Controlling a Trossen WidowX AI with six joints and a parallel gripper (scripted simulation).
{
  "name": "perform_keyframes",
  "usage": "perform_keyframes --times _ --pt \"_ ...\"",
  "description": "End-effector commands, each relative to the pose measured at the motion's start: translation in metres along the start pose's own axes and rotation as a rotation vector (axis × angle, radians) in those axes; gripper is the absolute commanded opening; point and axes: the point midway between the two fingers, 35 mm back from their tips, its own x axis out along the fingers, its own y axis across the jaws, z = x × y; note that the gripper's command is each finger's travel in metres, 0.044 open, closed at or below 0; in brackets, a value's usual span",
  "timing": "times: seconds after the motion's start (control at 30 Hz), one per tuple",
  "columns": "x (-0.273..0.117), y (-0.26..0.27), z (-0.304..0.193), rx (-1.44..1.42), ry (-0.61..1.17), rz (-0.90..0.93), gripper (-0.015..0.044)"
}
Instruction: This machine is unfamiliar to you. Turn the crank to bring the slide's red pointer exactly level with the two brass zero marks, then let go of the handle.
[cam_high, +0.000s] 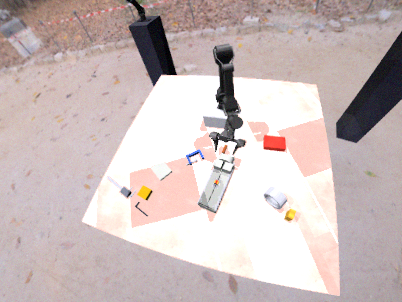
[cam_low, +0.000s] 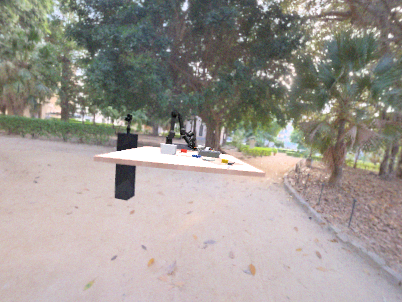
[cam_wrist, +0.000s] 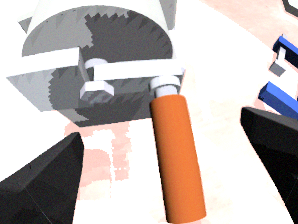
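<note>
The machine (cam_high: 209, 197) (cam_low: 209, 154) is a long grey box on the table, with a round housing (cam_wrist: 60, 37) at its crank end. Its small red pointer (cam_high: 216, 182) sits partway along the slot; its level against the brass marks is too small to tell, and the wrist view does not show it. The crank arm (cam_wrist: 135, 70) is a pale bar across the housing. The orange handle (cam_wrist: 177, 160) (cam_high: 224, 149) sticks out from its end. My gripper (cam_wrist: 164, 127) (cam_high: 227, 150) is open and empty, its fingers apart on either side of the handle; no contact shows.
A blue bracket (cam_high: 194, 153) (cam_low: 196, 156) lies near the crank end. A red block (cam_high: 274, 143) (cam_low: 183, 151) and a pale ring (cam_high: 281, 200) stand on one side. A yellow block (cam_high: 144, 192), a pale plate (cam_high: 161, 171) and a black L-shaped rod (cam_high: 141, 209) lie on the other.
</note>
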Motion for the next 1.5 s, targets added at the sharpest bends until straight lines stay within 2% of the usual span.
perform_keyframes --times 0.0,0.03,0.6,1.47 --pt "0.0021 -0.0016 -0.0045 0.002 0.001 -0.004 0.044" --pt "0.0021 -0.0016 -0.0045 0.002 0.001 -0.004 0.044" --pt "0.0021 -0.0016 -0.0045 0.002 0.001 -0.004 0.0" --pt "-0.0029 -0.0019 0.0004 0.002 0.001 -0.004 0.0"
